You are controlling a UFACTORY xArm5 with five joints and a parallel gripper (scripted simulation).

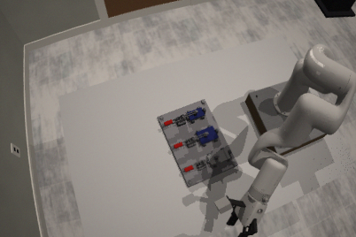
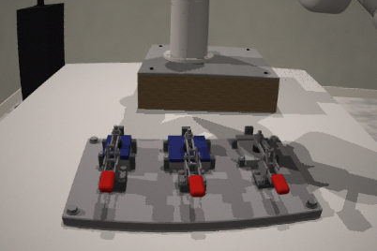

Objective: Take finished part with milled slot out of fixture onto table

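The grey fixture plate (image 1: pixel 197 143) lies mid-table and also shows in the exterior view (image 2: pixel 189 181). Two blue blanks (image 1: pixel 197 113) (image 1: pixel 207 135) sit in their nests (image 2: pixel 117 147) (image 2: pixel 188 148), each under a clamp with a red handle (image 2: pixel 107 181) (image 2: pixel 197 184). The third nest (image 1: pixel 220 159) (image 2: pixel 255 148) looks grey and shadowed, and its clamp handle (image 2: pixel 279 184) is slanted to the right. A small pale block (image 1: pixel 220 204), seemingly the finished part, lies on the table beside my gripper (image 1: pixel 241 221). The gripper is open and empty, near the front edge. It is out of the exterior view.
The arm's wood-sided base block (image 1: pixel 283 122) (image 2: pixel 206 81) stands behind the fixture. A dark stand (image 2: pixel 39 45) is off the table's far left corner. The arm's shadow falls across the third nest.
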